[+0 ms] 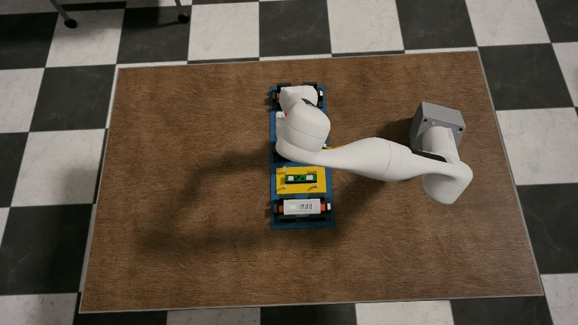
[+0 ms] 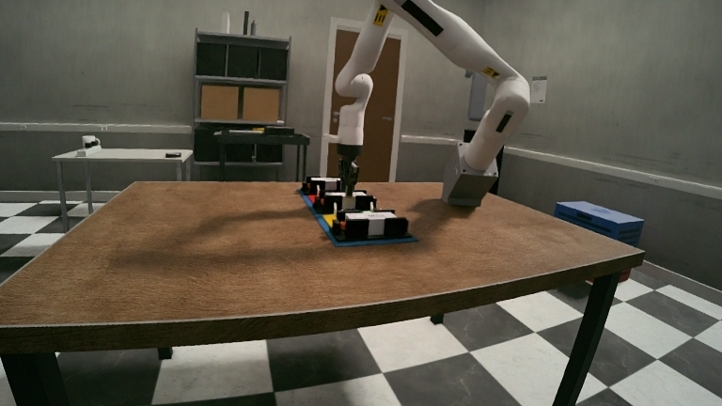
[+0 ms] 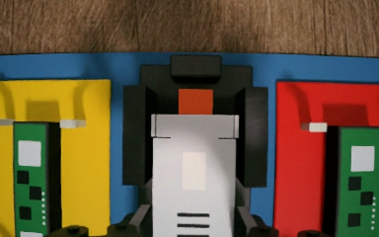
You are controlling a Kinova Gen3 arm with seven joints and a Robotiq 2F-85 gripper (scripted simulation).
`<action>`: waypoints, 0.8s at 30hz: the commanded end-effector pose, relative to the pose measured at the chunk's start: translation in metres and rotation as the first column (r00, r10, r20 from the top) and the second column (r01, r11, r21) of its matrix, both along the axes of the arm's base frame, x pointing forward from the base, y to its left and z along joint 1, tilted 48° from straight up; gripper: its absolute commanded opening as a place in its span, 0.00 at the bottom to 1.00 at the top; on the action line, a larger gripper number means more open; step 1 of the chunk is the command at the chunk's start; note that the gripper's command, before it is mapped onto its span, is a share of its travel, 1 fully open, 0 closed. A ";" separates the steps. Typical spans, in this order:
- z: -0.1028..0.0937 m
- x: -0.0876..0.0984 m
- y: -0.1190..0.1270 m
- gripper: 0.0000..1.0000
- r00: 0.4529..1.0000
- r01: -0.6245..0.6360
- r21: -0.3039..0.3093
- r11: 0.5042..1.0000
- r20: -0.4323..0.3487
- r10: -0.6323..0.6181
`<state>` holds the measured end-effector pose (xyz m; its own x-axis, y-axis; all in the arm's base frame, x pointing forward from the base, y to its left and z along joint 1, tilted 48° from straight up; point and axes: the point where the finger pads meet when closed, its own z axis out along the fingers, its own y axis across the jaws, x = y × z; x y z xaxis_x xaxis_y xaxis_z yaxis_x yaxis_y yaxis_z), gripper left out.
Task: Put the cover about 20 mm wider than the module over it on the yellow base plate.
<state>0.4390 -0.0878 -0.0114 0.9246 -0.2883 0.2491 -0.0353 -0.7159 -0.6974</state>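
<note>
My gripper [image 3: 192,216] [image 2: 348,180] is shut on the middle white cover [image 3: 193,168] [image 2: 348,200], with one finger on each long side. The cover lies between the black blocks of its holder [image 3: 133,138], and an orange block [image 3: 195,101] shows beyond its end. The yellow plate [image 3: 89,163] [image 1: 281,187] [image 2: 330,219] lies just beside this holder and bears the green module [image 3: 30,178] [image 1: 300,177]. A second white cover [image 1: 301,206] [image 2: 375,223] sits in the near holder. The third cover [image 2: 325,183] is at the far end, mostly hidden by the wrist in the overhead view.
Everything sits on a blue board [image 1: 273,214] [image 3: 118,66] in the middle of the wooden table [image 1: 170,177]. A red plate [image 3: 301,173] with another green module [image 3: 362,178] lies on the other side of the middle holder. The arm's grey base [image 1: 436,123] stands to the right.
</note>
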 end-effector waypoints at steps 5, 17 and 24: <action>0.005 -0.003 -0.006 0.00 1.000 0.002 -0.001 1.000 0.001 -0.002; 0.022 -0.012 -0.021 0.00 1.000 0.002 -0.001 1.000 0.001 -0.002; 0.021 -0.012 -0.021 0.01 1.000 0.002 -0.001 1.000 0.001 -0.002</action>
